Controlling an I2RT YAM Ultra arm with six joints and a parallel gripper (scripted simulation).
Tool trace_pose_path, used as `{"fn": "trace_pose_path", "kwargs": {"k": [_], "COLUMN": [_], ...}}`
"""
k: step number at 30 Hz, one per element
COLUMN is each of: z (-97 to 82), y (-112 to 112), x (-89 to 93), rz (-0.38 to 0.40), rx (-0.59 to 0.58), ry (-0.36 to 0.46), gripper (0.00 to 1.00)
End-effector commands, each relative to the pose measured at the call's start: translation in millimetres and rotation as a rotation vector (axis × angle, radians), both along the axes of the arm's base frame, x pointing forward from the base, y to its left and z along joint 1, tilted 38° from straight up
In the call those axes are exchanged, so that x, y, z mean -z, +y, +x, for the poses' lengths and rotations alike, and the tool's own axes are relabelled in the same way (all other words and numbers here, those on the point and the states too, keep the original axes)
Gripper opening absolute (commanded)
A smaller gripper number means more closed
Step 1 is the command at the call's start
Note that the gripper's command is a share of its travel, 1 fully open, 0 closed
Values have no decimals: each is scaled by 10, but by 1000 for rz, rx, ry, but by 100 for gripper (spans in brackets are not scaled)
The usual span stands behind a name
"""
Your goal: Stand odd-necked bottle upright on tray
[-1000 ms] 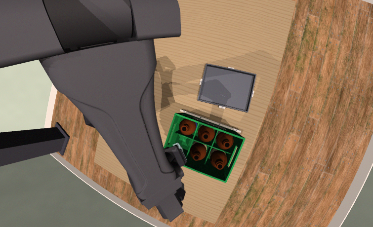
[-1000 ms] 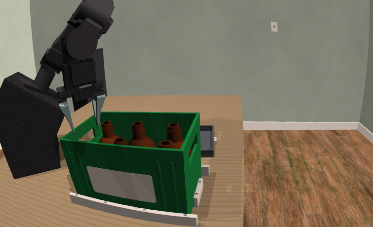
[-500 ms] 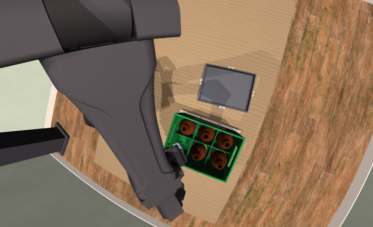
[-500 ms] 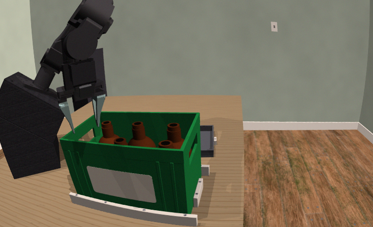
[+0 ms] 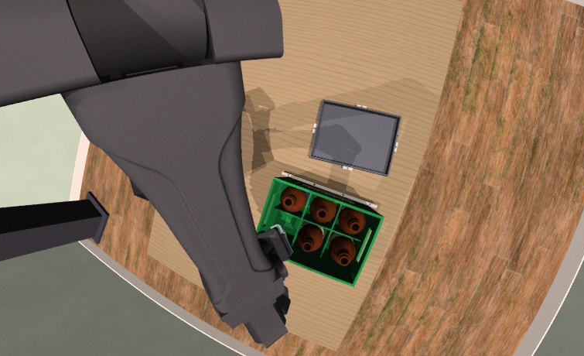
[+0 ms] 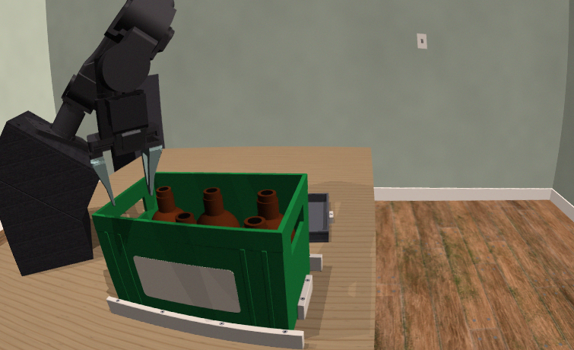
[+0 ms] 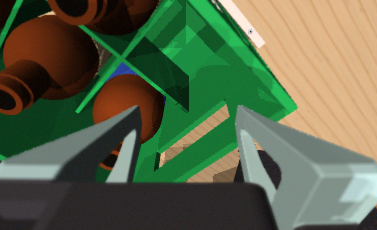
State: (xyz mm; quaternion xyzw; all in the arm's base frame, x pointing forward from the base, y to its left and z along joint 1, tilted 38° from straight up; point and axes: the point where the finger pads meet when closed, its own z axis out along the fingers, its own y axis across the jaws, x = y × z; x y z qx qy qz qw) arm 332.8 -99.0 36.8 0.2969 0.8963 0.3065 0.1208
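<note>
The green crate (image 5: 368,251) (image 6: 271,243) (image 7: 284,102) holds five brown bottles, all standing. Three form one row: a left one (image 5: 293,199) (image 6: 165,201), a middle one (image 5: 323,209) (image 6: 213,205) and a right one (image 5: 352,220) (image 6: 267,206). The other row has a middle one (image 5: 310,237) and a right one (image 5: 342,251); its left compartment is vacant. I cannot tell any neck difference. My gripper (image 6: 132,198) (image 7: 188,114) is open and empty, around the crate's slotted left end near rim height. The dark grey tray (image 5: 373,137) (image 6: 319,213) is empty.
White strips lie along the crate's base, one strip (image 6: 210,322) on its labelled side and another strip (image 5: 329,189) on the side facing the tray. Small white blocks sit around the tray. A dark post (image 5: 42,220) stands at the left in the top view.
</note>
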Motion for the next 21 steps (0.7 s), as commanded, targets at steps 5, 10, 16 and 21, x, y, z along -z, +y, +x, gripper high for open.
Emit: {"fn": "trace_pose_path", "kwargs": {"k": [5,10,16,21], "z": [37,38,55,57], "y": [-54,-54,-72,-79], "x": [-30,-30,-29,-12], "rz": [-13,-13,-14,-11], "rx": [9,9,9,10], "ry": [-11,-11,-12,-7], "gripper": [61,61,61,61]}}
